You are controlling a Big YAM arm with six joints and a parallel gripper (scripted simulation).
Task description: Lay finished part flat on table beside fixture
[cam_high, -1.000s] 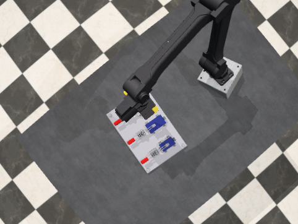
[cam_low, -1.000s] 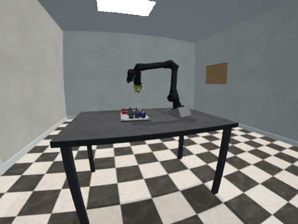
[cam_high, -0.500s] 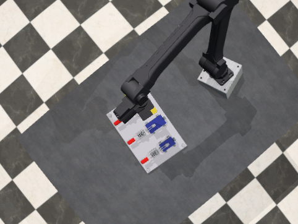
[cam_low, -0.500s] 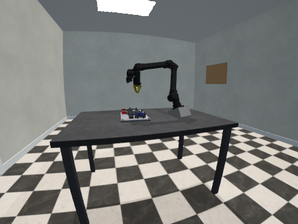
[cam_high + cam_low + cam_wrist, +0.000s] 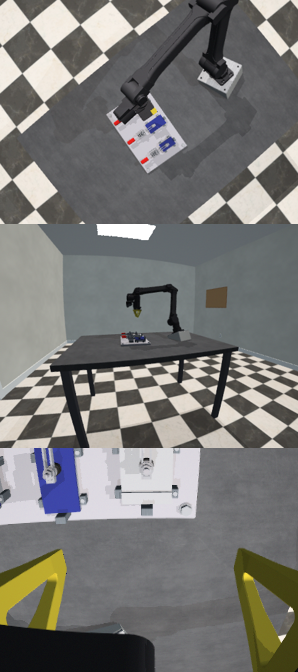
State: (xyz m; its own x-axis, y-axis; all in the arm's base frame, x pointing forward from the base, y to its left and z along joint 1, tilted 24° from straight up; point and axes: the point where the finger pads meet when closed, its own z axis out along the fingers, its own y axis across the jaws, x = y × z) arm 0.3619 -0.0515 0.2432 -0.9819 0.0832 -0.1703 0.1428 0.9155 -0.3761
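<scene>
The white fixture plate (image 5: 146, 136) lies on the dark table, and it also shows in the exterior view (image 5: 135, 339). Two blue blanks (image 5: 154, 124) (image 5: 166, 143) sit clamped in it. In the wrist view one blue blank (image 5: 56, 478) is at the top left. Beside it the pale grey finished part (image 5: 147, 467) sits in the end station under its clamp. In the overhead view my arm hides that station. My gripper (image 5: 150, 558) (image 5: 137, 313) is open and empty, its yellow fingers wide apart. It hangs high above the plate's end, over bare table just off the plate's edge.
Three red clamp handles (image 5: 131, 141) line the plate's far side from the blanks. The robot's base block (image 5: 220, 77) stands on the table behind the fixture. The table edges are well away from the plate.
</scene>
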